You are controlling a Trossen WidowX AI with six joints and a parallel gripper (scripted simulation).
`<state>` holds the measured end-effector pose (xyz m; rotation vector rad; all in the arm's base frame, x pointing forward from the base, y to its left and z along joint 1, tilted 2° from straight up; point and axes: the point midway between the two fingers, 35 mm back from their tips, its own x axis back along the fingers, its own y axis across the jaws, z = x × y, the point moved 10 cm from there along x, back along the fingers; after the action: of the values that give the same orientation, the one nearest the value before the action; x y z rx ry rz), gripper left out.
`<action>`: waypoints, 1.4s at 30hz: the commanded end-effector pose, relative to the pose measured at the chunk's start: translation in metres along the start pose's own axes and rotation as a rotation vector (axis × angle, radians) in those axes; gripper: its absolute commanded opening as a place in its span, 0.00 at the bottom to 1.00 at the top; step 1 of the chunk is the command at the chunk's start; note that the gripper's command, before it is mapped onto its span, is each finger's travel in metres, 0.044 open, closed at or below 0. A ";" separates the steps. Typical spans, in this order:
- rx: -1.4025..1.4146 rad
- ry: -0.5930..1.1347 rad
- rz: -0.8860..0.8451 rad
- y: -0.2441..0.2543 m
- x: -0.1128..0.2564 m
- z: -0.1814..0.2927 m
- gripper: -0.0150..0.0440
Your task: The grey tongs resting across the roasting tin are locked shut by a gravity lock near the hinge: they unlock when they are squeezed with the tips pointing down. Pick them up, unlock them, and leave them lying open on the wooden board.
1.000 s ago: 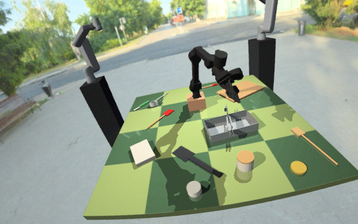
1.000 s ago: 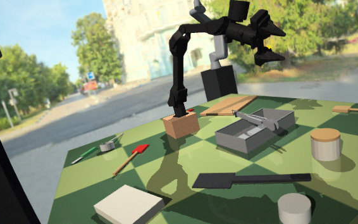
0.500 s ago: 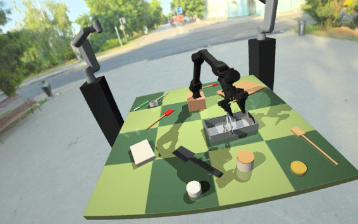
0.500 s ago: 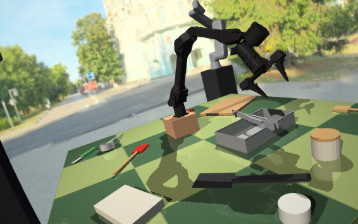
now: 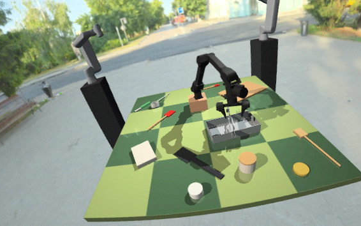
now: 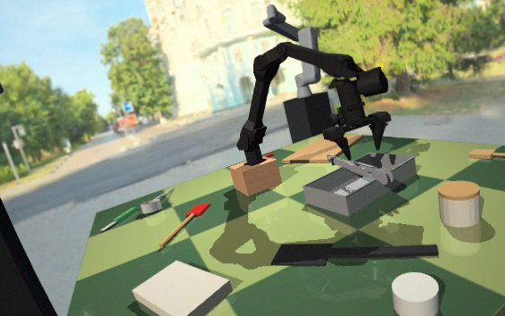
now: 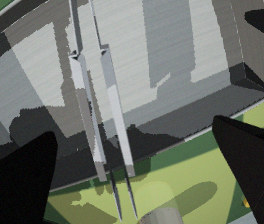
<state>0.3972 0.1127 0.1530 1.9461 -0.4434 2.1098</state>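
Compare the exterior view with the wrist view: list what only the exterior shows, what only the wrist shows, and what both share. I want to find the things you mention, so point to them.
Only the exterior view: the wooden board [image 5: 251, 90] [image 6: 313, 149], the red-headed spatula [image 5: 169, 113] [image 6: 198, 210] and the white block [image 5: 143, 153] [image 6: 181, 286].

Only the wrist view: a close look straight down between the fingers, with the two long arms of the tongs side by side.

Both: the tongs [image 6: 360, 169] [image 7: 119, 117] across the roasting tin [image 6: 329, 203] [image 7: 210, 102], the open gripper [image 5: 234, 115] [image 6: 363, 153] [image 7: 136, 132], and part or all of the wooden-lidded jar [image 5: 247, 164] [image 6: 459, 207] [image 7: 162, 218].
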 end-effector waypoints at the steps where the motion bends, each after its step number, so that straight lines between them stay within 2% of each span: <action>1: 0.110 -0.065 -0.036 0.002 -0.007 -0.009 1.00; 20: 0.108 -0.066 -0.038 0.011 -0.009 -0.009 1.00; 42: 0.108 -0.066 -0.038 0.011 -0.044 -0.011 1.00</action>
<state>0.3880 0.1075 0.1157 2.0605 -0.3101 2.0972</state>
